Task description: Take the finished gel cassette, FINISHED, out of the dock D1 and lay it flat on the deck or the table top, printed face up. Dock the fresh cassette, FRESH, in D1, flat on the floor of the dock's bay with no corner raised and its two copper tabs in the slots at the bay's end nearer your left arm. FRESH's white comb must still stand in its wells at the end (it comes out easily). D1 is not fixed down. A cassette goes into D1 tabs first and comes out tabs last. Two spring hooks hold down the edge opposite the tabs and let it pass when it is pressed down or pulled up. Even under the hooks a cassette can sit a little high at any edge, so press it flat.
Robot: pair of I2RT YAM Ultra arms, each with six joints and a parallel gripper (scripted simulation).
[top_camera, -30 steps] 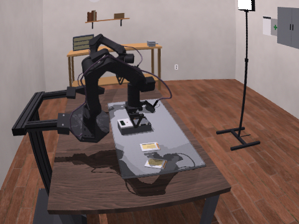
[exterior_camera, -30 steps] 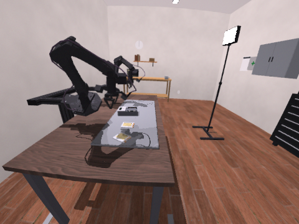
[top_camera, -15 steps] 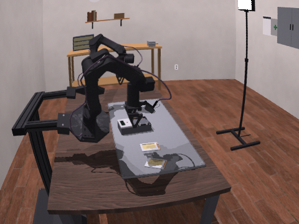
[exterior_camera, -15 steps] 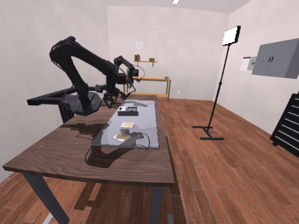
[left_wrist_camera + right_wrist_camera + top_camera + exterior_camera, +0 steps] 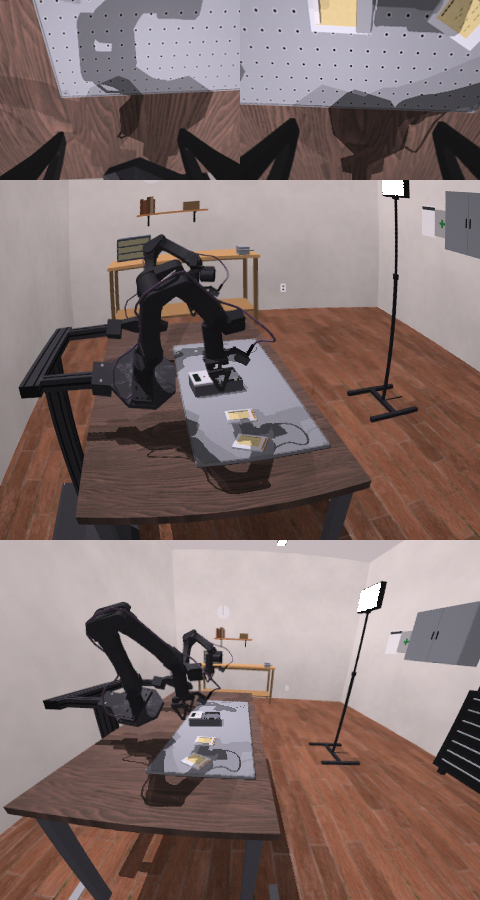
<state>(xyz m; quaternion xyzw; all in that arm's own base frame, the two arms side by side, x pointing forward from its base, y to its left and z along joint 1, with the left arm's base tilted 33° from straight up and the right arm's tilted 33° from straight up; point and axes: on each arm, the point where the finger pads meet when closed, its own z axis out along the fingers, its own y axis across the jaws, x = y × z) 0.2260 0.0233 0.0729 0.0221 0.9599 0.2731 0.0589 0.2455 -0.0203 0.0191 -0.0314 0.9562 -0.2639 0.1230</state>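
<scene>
Two cassettes lie on the grey deck. One with a plain yellow window [image 5: 241,415] [image 5: 205,741] [image 5: 337,14] looks like FRESH; its comb is unclear. The other, with dark dashes [image 5: 251,442] [image 5: 196,760] [image 5: 457,18], looks like FINISHED and lies at an angle, face up. Dock D1 [image 5: 215,389] [image 5: 205,723] stands farther along the deck; its bay is partly hidden and no cassette is made out in it. My right gripper [image 5: 366,125] [image 5: 185,715] is open and empty, raised near the deck's robot-side edge. My left gripper [image 5: 122,135] is open and empty above the table.
The perforated deck [image 5: 270,380] [image 5: 181,40] [image 5: 296,40] lies on the wooden table [image 5: 150,485] [image 5: 215,800]. Its corner shows in the left wrist view. Arm shadows cross the deck and both cassettes' surroundings. In the top view the right arm covers part of the dock.
</scene>
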